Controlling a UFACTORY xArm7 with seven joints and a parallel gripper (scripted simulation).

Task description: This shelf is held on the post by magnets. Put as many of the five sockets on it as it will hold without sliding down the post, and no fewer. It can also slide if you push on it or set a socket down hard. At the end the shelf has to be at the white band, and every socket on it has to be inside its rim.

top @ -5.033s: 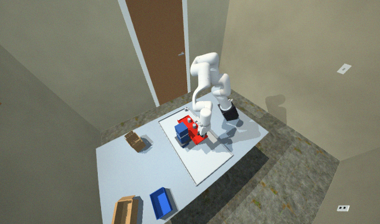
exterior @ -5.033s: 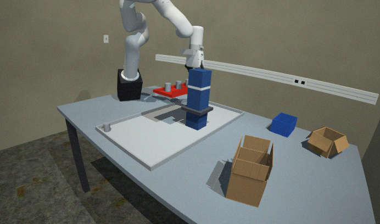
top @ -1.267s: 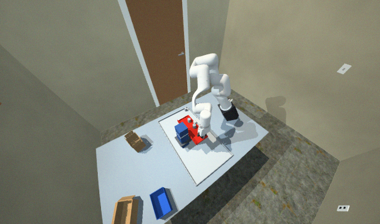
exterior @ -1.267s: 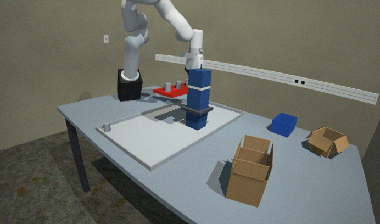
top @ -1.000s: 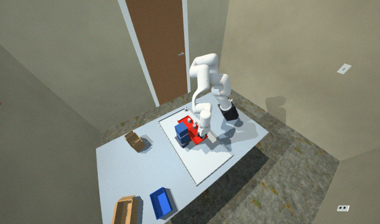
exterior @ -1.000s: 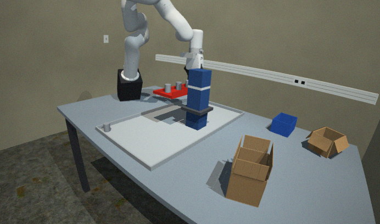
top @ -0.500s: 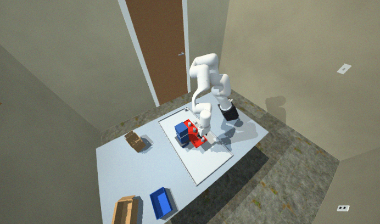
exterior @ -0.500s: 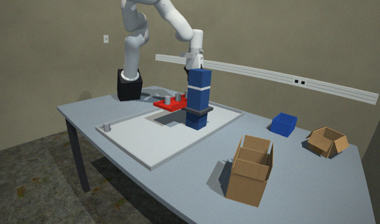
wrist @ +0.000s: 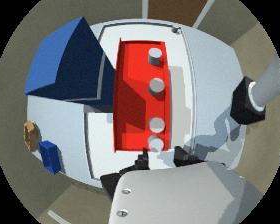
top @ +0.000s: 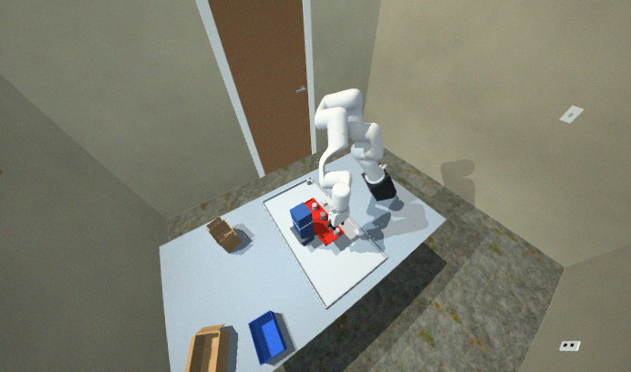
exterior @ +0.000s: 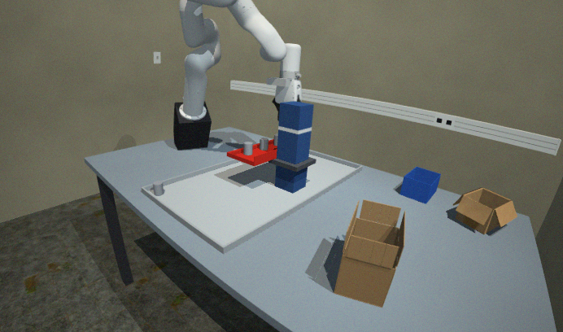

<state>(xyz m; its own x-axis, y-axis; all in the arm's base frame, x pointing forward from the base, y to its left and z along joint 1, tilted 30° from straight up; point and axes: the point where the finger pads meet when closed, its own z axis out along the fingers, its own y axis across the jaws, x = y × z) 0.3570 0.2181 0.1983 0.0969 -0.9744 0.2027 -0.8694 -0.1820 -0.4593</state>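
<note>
The red shelf (top: 318, 227) (exterior: 255, 159) (wrist: 136, 50) is on the blue post (top: 301, 213) (exterior: 294, 146) (wrist: 51, 60), well below the white band (exterior: 294, 130) and close above the post's dark grey collar (exterior: 298, 166). Several grey sockets stand on it in a row: one at the far end (top: 314, 206) (exterior: 248, 147) (wrist: 155, 56), one beside it (top: 322, 215) (exterior: 264, 143) (wrist: 156, 86), and two close together (wrist: 156, 124) (wrist: 155, 144) at the near end. Another socket (top: 309, 181) (exterior: 158, 188) stands off the shelf. My gripper (wrist: 160, 155) is open and empty above the shelf's near end. The post hides its fingertips in the exterior view.
A white tray (top: 326, 277) (exterior: 193, 218) with a low rim lies under the post and shelf; the off-shelf socket is in its corner. A blue bin (top: 268, 336) (exterior: 419, 185) (wrist: 50, 156) and two cardboard boxes (top: 223, 234) (exterior: 368, 264) (exterior: 486, 210) stand farther along the table.
</note>
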